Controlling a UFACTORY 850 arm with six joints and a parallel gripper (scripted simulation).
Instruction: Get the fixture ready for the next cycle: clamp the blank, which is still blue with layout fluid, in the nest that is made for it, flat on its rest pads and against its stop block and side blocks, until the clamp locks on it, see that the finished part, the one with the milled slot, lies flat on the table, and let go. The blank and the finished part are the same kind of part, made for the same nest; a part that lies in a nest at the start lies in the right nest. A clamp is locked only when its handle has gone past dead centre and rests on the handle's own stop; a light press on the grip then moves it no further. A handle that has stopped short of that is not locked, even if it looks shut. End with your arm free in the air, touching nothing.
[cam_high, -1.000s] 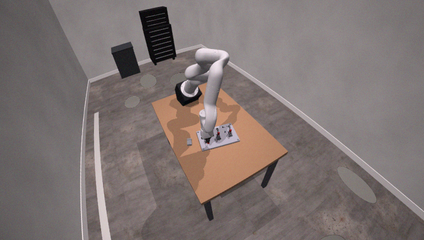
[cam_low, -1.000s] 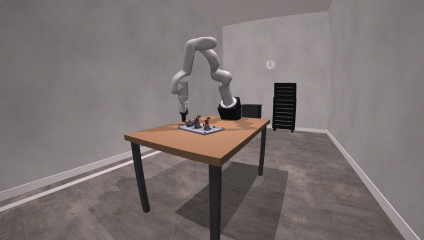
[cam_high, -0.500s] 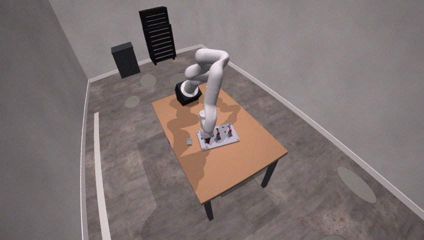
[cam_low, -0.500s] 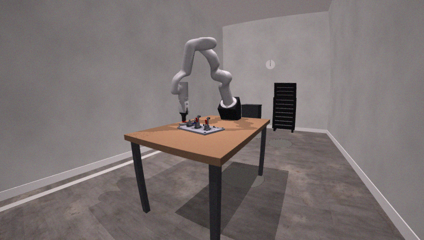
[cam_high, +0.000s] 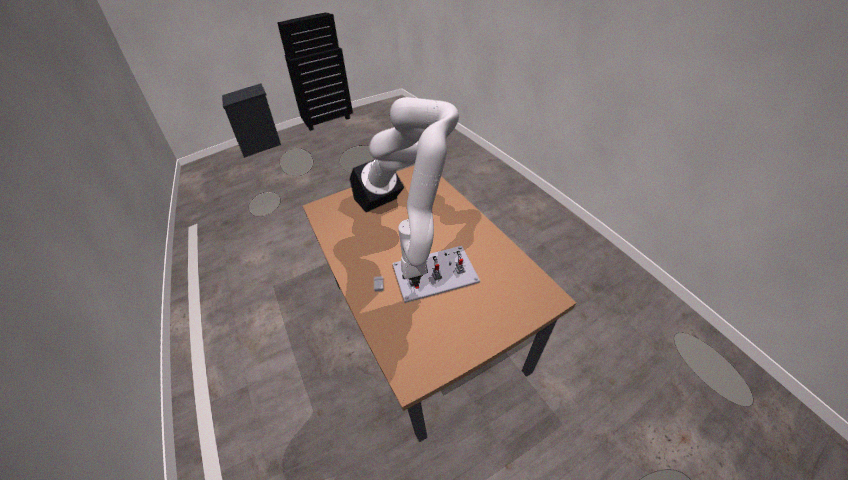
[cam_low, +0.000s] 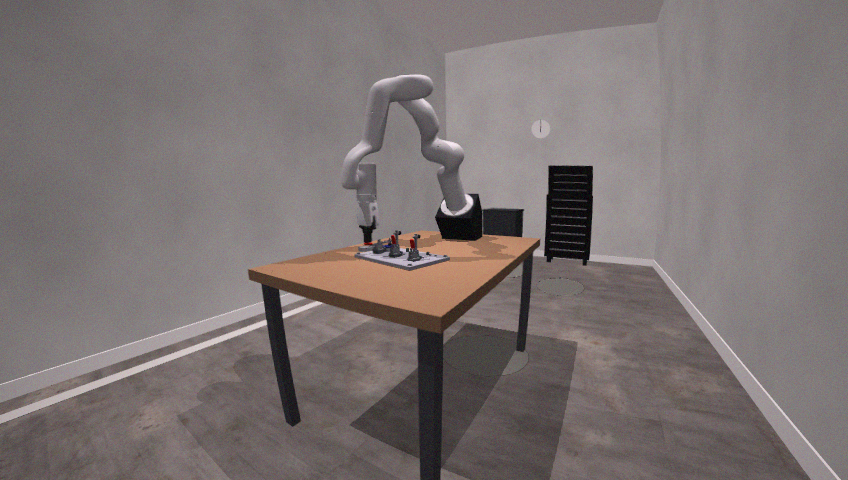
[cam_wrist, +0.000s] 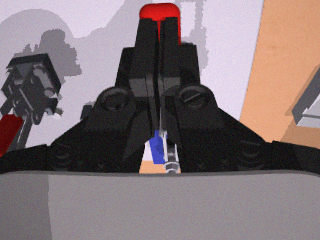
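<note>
The grey fixture plate (cam_high: 431, 270) lies on the table and carries three toggle clamps with red grips. My gripper (cam_high: 414, 278) is shut and empty. It points straight down over the plate's left end, also seen in the exterior view (cam_low: 367, 234). In the wrist view the closed fingertips sit right at a red handle grip (cam_wrist: 159, 12); I cannot tell whether they touch it. A strip of the blue blank (cam_wrist: 158, 147) shows below the fingers, mostly hidden by them. The grey finished part (cam_high: 378, 283) lies flat on the table left of the plate, and its edge shows in the wrist view (cam_wrist: 308, 103).
The middle clamp (cam_high: 436, 270) and the right clamp (cam_high: 459, 263) stand upright on the plate. In the wrist view a neighbouring clamp (cam_wrist: 30, 90) stands at the left. The robot base (cam_high: 374, 187) is at the far table end.
</note>
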